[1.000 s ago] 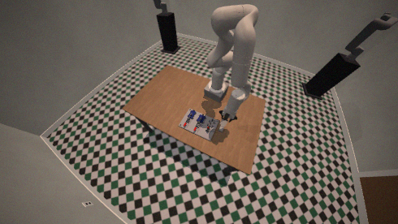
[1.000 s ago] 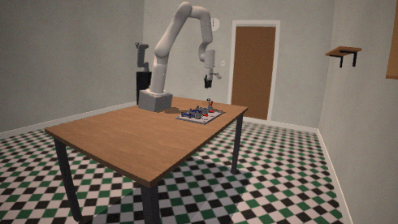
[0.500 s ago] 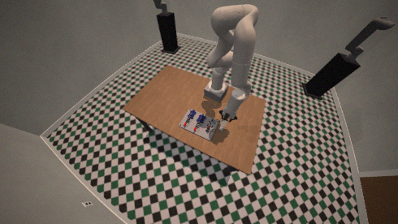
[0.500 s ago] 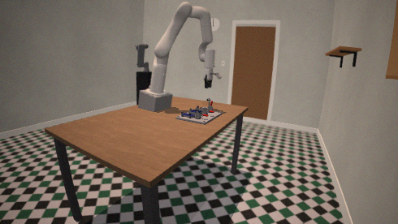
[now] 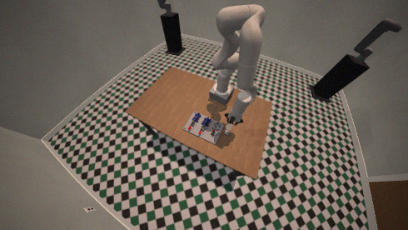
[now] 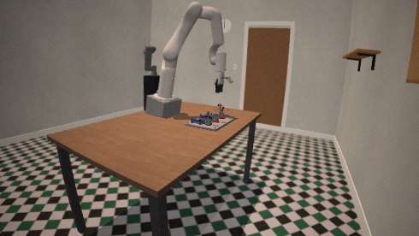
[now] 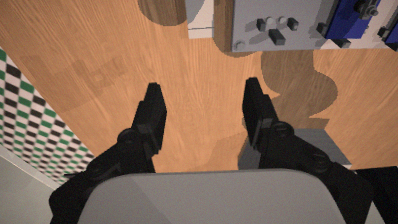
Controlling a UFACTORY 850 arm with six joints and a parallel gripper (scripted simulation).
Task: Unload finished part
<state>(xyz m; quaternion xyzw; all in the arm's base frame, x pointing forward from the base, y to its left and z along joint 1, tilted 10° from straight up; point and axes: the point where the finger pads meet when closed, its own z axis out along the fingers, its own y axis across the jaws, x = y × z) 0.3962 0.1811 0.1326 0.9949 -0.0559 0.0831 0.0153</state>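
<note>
The fixture plate (image 5: 206, 127) sits on the wooden table, also in the exterior view (image 6: 210, 120) and at the top of the wrist view (image 7: 276, 24). Two blue blanks (image 5: 201, 119) sit in their nests; one shows in the wrist view (image 7: 350, 17). The nest nearest me (image 7: 272, 27) shows bare pads and stops, and its red clamp handle (image 6: 220, 109) stands raised. A grey flat piece, apparently the finished part, lies on the table beside the plate, partly hidden by my right finger; it also shows in the top view (image 5: 227, 132). My gripper (image 7: 203, 94) (image 6: 219, 88) hangs well above the table, open and empty.
The arm's base (image 5: 220, 95) stands behind the fixture. The table's right edge (image 5: 266, 137) is near the gripper. Two black camera stands (image 5: 172, 32) (image 5: 339, 77) stand on the checkered floor.
</note>
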